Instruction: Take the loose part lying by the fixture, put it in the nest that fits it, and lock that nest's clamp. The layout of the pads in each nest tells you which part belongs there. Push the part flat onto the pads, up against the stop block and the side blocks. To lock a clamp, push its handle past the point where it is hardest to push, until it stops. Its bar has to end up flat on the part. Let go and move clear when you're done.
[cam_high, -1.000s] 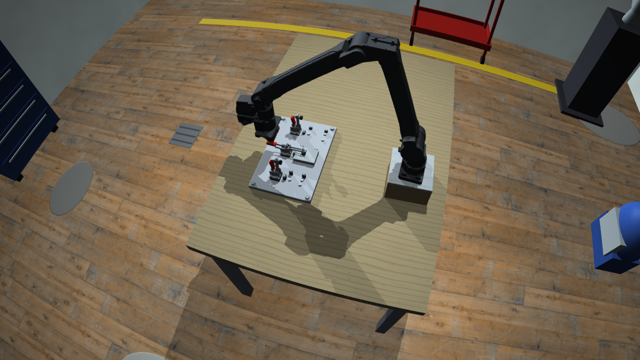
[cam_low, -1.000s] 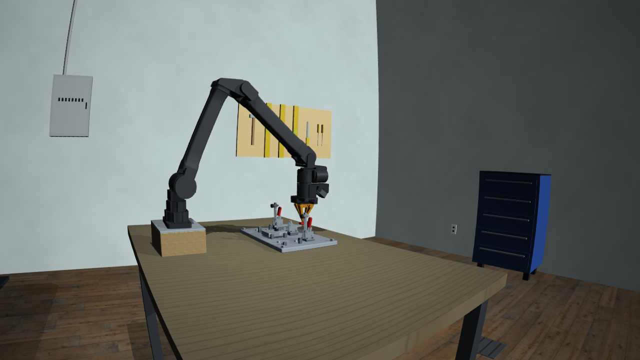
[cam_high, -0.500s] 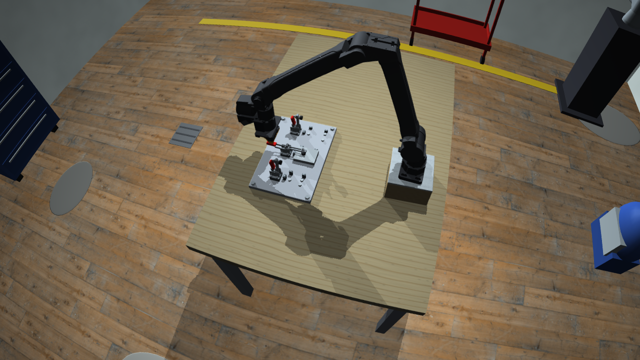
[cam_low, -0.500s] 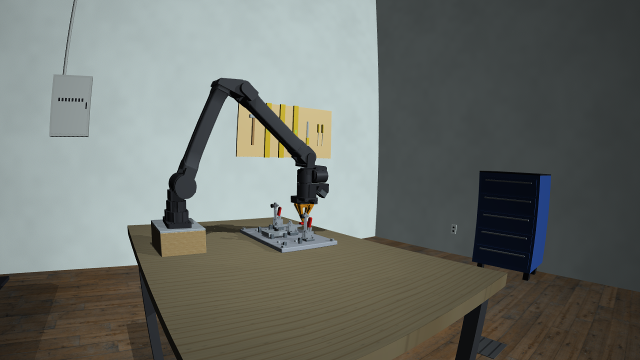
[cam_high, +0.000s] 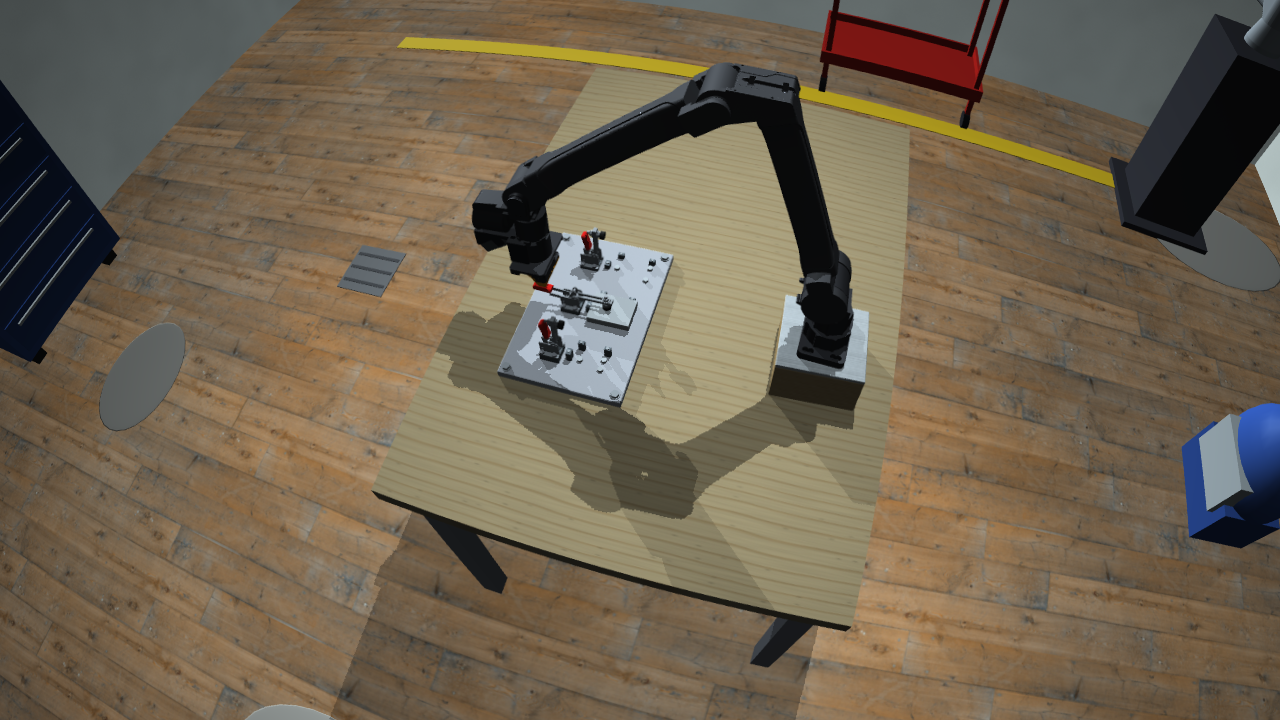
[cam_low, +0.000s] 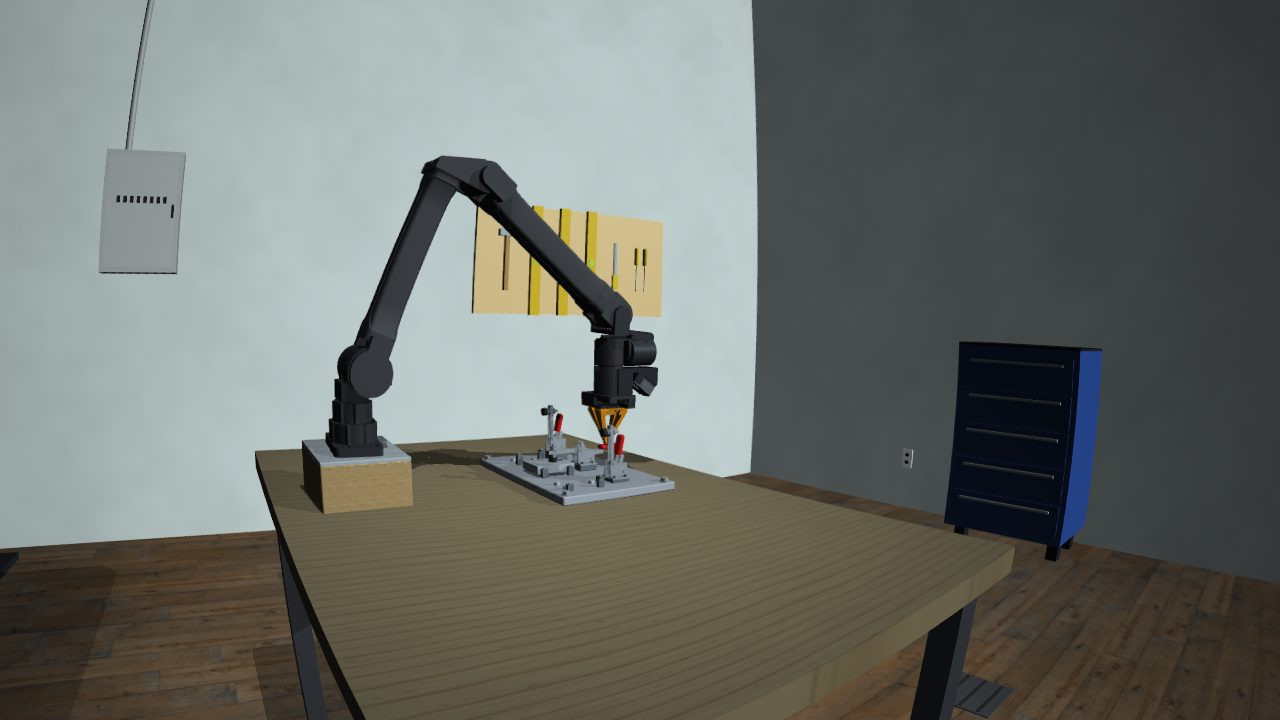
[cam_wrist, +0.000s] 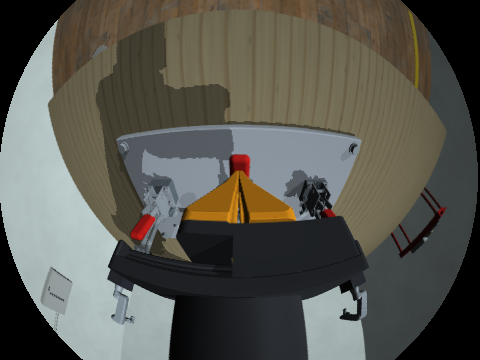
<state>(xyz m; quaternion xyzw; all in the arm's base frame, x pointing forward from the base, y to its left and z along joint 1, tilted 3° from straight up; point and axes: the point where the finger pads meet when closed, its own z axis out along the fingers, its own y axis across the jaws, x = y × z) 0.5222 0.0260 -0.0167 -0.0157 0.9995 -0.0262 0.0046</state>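
Wrist: end effector (cam_wrist: 236, 188) closed, empty.

A wooden table (cam_low: 626, 582) on dark legs stands on a brown plank floor (cam_high: 223, 537) crossed by a curved yellow line (cam_high: 984, 134). One wall is pale (cam_low: 268, 313) and carries a grey box (cam_low: 141, 210) with a cable and a tan tool board (cam_low: 626, 241); the adjoining wall is dark grey (cam_low: 984, 179). A dark blue drawer cabinet (cam_low: 1020, 438) stands by the dark wall, and a red cart (cam_high: 899, 55) stands beyond the yellow line.
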